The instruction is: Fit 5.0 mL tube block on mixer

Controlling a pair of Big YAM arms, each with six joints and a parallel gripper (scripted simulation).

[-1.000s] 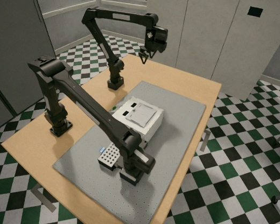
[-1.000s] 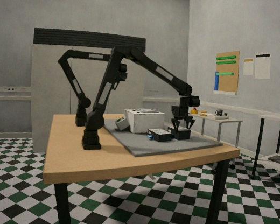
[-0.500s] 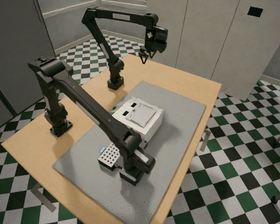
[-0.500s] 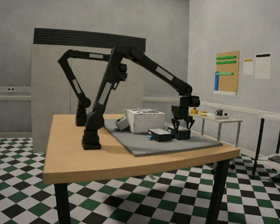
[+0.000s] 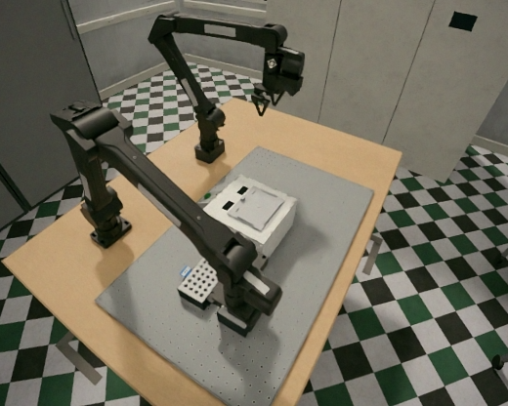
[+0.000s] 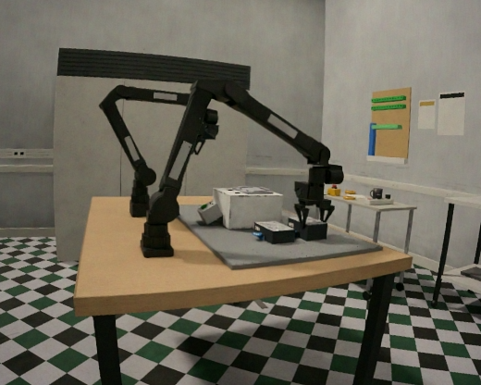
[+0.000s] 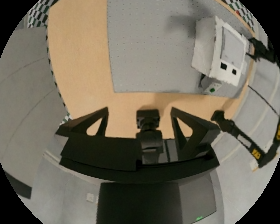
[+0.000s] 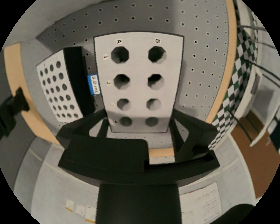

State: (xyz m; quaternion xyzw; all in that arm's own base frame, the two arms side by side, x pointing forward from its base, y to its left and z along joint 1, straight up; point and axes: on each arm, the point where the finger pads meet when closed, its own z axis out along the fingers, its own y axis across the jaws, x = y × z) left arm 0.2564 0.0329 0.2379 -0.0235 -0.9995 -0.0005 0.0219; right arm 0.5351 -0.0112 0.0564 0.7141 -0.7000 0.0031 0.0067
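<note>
The large-hole block [image 5: 233, 324] [image 6: 315, 232] [image 8: 138, 67] stands on the grey mat; its blue lever [image 8: 93, 85] points toward the other block, its print small but looking like 5.0 mL. My right gripper [image 6: 314, 224] [image 8: 139, 110] points down and is shut on this block, a finger at each side. The block looks level, at mat height. The white mixer [image 5: 279, 233] [image 6: 254, 210] [image 7: 206, 44] stands behind the blocks, its top plate [image 5: 258, 209] [image 7: 233, 47] bare. My left gripper [image 5: 269, 108] [image 7: 139, 110] is open and empty, high above the table's far end.
The small-hole block [image 5: 198, 280] [image 6: 275, 234] [image 8: 58, 86] stands on the mat [image 5: 164, 317] [image 6: 243, 255] close beside the held block, on its lever side. Its own blue lever [image 5: 186, 271] [image 6: 258, 235] points toward the arm bases. The right forearm passes over the mat near the mixer.
</note>
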